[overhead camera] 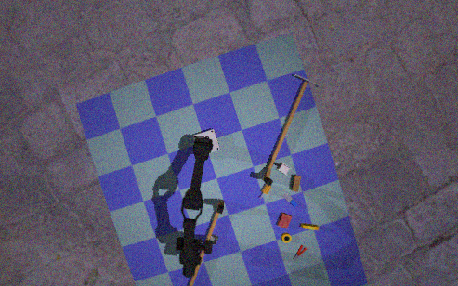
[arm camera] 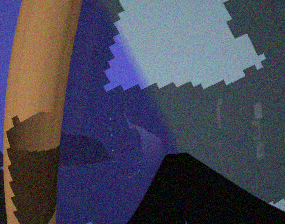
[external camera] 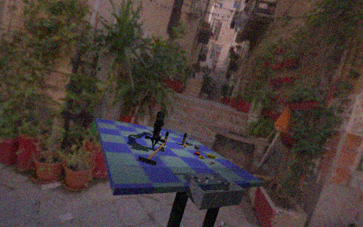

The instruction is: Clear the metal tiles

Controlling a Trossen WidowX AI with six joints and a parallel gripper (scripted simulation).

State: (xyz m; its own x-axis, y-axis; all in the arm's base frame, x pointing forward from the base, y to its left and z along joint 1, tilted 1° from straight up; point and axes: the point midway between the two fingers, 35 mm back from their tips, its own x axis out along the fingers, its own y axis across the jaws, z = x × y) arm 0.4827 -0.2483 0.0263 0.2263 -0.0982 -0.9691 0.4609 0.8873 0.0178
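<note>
One long wooden-handled scraper lies near my gripper, its handle (overhead camera: 212, 226) (external camera: 158, 151) (arm camera: 40, 65) slanting past the fingers and its wide dark head (external camera: 147, 160) on the table. My gripper (overhead camera: 189, 270) (external camera: 153, 146) (arm camera: 176, 163) is shut and empty just beside that handle; in the wrist view the handle passes left of the fingers. The grey catch box (external camera: 219, 200) hangs at the table's near end in the exterior view. Several small metal pieces (external camera: 209, 179) show at its top; whether they lie in it or on the steel plate cannot be told. That end is outside the top view.
A second long tool (overhead camera: 287, 125) with a thin crossbar lies at the table's right. Near its grip are a brown block (overhead camera: 295, 183), a red block (overhead camera: 284, 219), a yellow piece (overhead camera: 309, 227), a yellow ring (overhead camera: 286, 238) and red pliers (overhead camera: 300, 252). The arm's pale base plate (overhead camera: 213, 139) is behind.
</note>
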